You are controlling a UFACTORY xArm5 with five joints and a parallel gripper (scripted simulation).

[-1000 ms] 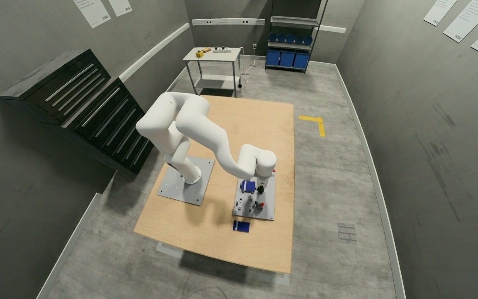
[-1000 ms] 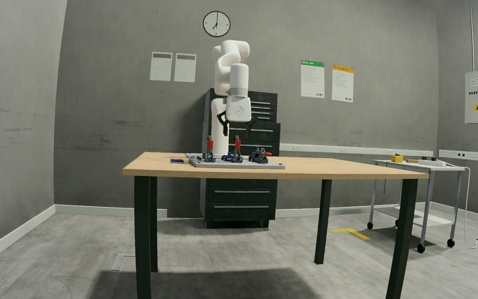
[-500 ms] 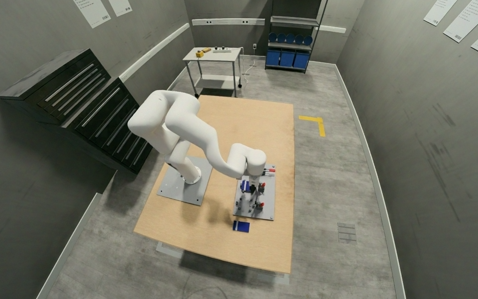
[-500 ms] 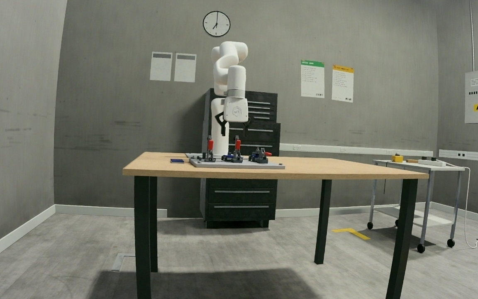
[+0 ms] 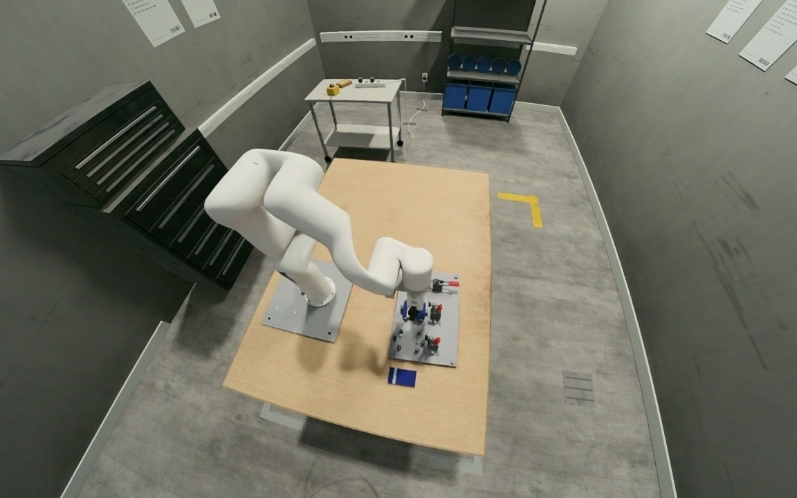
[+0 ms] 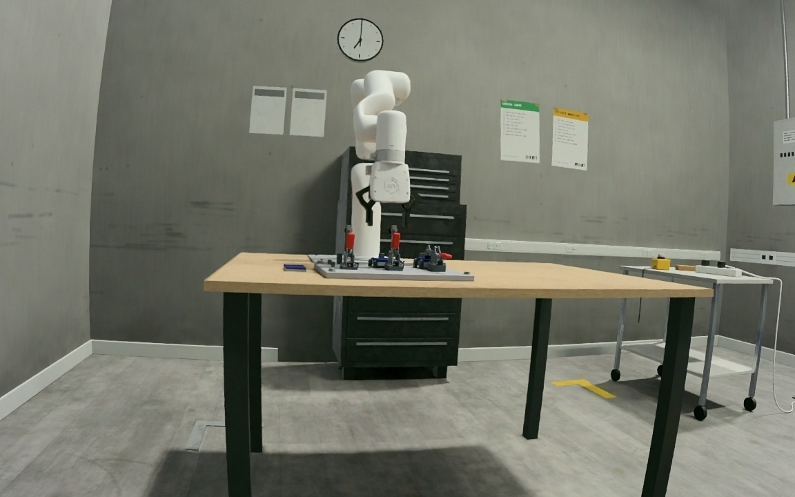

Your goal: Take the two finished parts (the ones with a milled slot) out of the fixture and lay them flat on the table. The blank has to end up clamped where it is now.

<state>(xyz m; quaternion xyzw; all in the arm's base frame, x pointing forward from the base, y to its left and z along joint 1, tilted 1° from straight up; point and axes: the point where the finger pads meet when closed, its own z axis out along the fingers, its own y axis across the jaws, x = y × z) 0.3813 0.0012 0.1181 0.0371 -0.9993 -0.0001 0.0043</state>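
A grey fixture plate (image 5: 445, 354) (image 6: 453, 276) lies on the wooden table (image 5: 401, 204) (image 6: 573, 281) with three toggle clamps. The near clamp (image 5: 431, 341) (image 6: 348, 246) and the middle clamp (image 5: 436, 308) (image 6: 395, 244) have their red handles upright. The far clamp (image 5: 445, 284) (image 6: 435, 256) has its handle lying flat. A blue part (image 5: 417, 317) (image 6: 377, 261) sits in the middle station. A slotted blue part (image 5: 402, 376) (image 6: 294, 267) lies flat on the table beside the plate. My gripper (image 5: 411, 302) (image 6: 387, 216) is open and empty, hanging above the middle station. The arm hides the far station's part from above.
The arm's grey base plate (image 5: 286, 315) is bolted to the table's left side. A black drawer cabinet (image 5: 122, 167) (image 6: 400, 308) stands behind the table. A wheeled cart (image 5: 358, 105) (image 6: 697, 272) and a shelf with blue bins (image 5: 481, 93) stand further off.
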